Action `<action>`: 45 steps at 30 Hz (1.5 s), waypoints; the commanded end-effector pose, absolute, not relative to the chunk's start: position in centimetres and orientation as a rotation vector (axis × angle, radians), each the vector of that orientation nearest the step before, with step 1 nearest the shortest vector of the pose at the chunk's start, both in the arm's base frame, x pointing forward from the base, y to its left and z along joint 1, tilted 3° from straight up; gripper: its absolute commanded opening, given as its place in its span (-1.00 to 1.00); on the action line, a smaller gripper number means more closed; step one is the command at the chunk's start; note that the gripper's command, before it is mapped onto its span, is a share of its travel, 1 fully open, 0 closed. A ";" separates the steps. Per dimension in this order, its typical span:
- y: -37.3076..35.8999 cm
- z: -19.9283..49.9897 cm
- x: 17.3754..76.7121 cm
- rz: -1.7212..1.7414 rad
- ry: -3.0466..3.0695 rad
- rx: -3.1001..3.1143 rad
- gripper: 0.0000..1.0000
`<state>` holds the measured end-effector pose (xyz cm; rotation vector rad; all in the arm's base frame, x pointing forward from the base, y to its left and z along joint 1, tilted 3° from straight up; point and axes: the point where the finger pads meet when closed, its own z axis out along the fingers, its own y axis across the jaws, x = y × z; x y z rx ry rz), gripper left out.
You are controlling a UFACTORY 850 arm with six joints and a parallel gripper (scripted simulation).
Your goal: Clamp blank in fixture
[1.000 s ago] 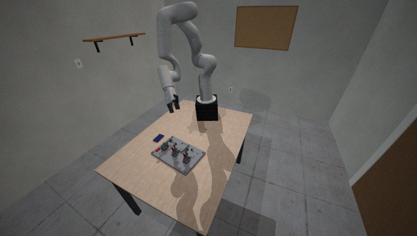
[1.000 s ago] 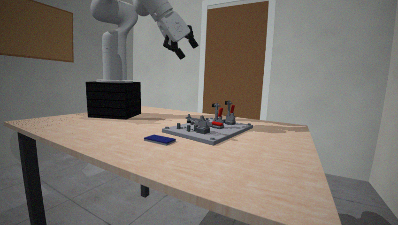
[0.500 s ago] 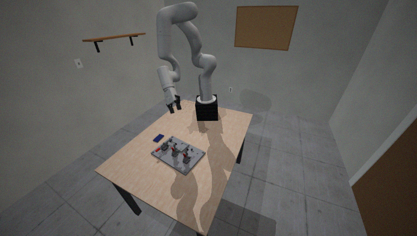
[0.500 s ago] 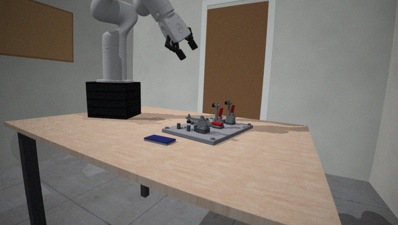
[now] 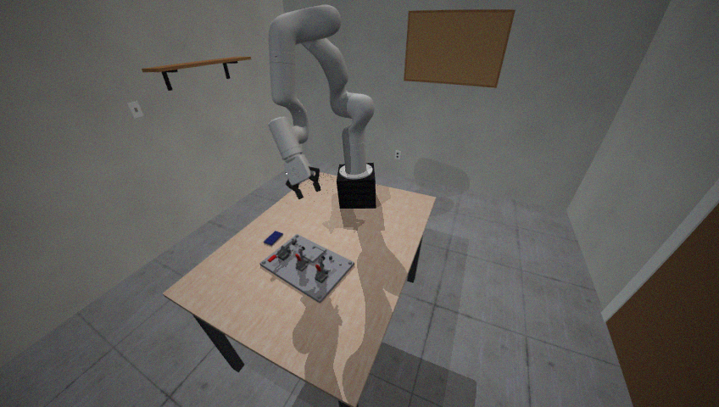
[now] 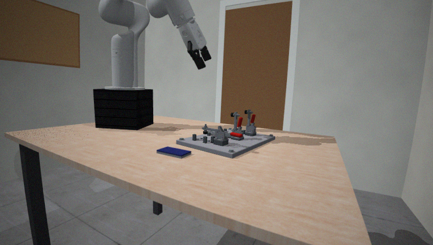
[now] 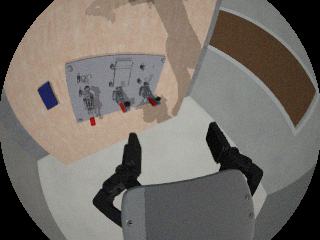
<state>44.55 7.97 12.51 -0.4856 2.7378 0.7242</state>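
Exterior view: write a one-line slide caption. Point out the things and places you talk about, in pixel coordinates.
Blue-topped blank [image 6: 173, 151] flat on the table [image 6: 243, 188] beside the fixture plate [image 6: 232, 154], open jaws raised above.

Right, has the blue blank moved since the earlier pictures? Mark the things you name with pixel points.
No, the blue blank [image 5: 273, 238] [image 6: 173, 151] [image 7: 48, 95] lies at the same spot beside the gray fixture plate [image 5: 303, 282] [image 6: 206, 147] [image 7: 100, 63] in both outside views.
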 end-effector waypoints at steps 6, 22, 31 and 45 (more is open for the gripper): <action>8.5 11.4 43.8 0.659 2.693 -0.867 1.00; 8.7 10.4 43.2 0.596 2.603 -1.217 1.00; 8.8 9.4 42.9 0.524 2.453 -1.585 1.00; 8.7 8.8 42.9 0.485 2.354 -1.768 1.00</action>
